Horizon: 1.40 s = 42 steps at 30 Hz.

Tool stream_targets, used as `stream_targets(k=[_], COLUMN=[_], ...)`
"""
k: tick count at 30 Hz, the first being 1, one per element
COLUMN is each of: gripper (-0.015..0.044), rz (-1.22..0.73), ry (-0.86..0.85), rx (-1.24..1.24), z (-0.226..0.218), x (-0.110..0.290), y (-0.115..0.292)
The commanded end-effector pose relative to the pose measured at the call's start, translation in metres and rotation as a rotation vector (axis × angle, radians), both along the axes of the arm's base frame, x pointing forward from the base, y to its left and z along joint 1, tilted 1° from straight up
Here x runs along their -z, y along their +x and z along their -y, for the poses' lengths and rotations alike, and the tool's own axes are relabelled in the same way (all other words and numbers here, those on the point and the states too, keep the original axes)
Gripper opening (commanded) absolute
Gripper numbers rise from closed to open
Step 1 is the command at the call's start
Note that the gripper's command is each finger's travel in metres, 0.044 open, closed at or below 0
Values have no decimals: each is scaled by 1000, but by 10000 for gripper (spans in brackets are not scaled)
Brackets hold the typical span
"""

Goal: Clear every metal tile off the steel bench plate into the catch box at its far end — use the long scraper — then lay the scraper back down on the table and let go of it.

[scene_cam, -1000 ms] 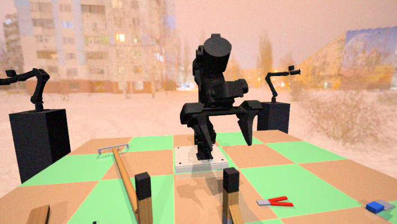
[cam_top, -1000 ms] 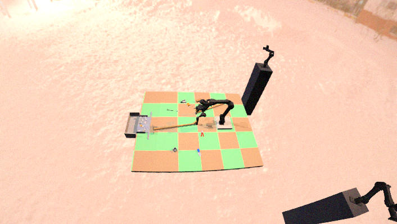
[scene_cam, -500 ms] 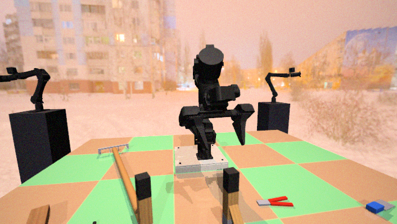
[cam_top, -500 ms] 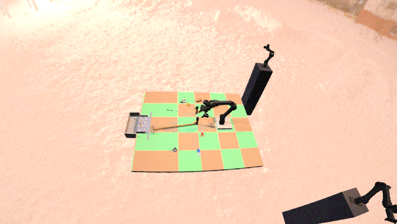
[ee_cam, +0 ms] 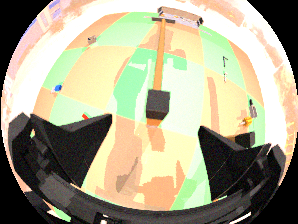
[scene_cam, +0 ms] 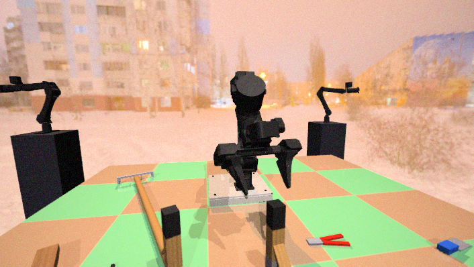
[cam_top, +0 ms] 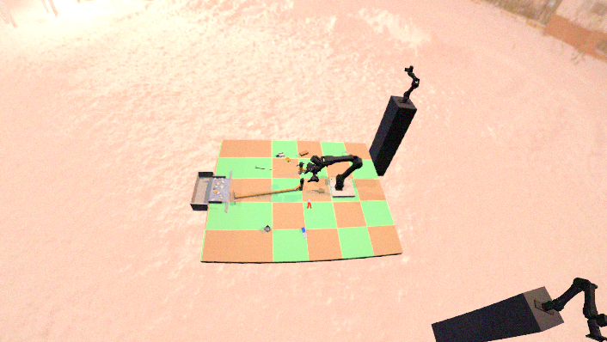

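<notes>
The long scraper (cam_top: 266, 192) (ee_cam: 160, 60) lies along the table, its head at the near edge of the steel plate (cam_top: 226, 185). Its black grip block (scene_cam: 276, 215) (ee_cam: 158, 104) stands up at the robot end. Several small tiles are on the plate, too small to count. The dark-walled catch box (cam_top: 205, 174) adjoins the plate's far end. My gripper (scene_cam: 267, 190) (ee_cam: 155, 122) is open and empty, above the table on the base side of the grip block; in the wrist view the block shows ahead between the fingertips, untouched.
A rake-like tool (scene_cam: 145, 201) with its own black block (scene_cam: 171, 218) (ee_cam: 245, 140) lies beside my arm. Red-handled pliers (cam_top: 309, 204) (scene_cam: 336, 240), a blue-and-grey item (cam_top: 303, 230) (scene_cam: 447, 247), a wooden block (cam_top: 303, 153) (scene_cam: 47, 256) and a small dark item (cam_top: 267, 229) lie around.
</notes>
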State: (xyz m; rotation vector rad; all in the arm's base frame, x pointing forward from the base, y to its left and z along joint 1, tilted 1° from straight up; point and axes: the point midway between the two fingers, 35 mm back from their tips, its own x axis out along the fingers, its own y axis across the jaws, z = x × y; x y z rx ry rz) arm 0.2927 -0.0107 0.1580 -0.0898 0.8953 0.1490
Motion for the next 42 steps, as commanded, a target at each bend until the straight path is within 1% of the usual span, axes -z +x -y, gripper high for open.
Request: stream_targets(k=[1,42], gripper=[440,440], rz=[5,8], ry=[1,2], rx=[-7,-7], z=[-1,-6], x=[6,54], y=[0,42])
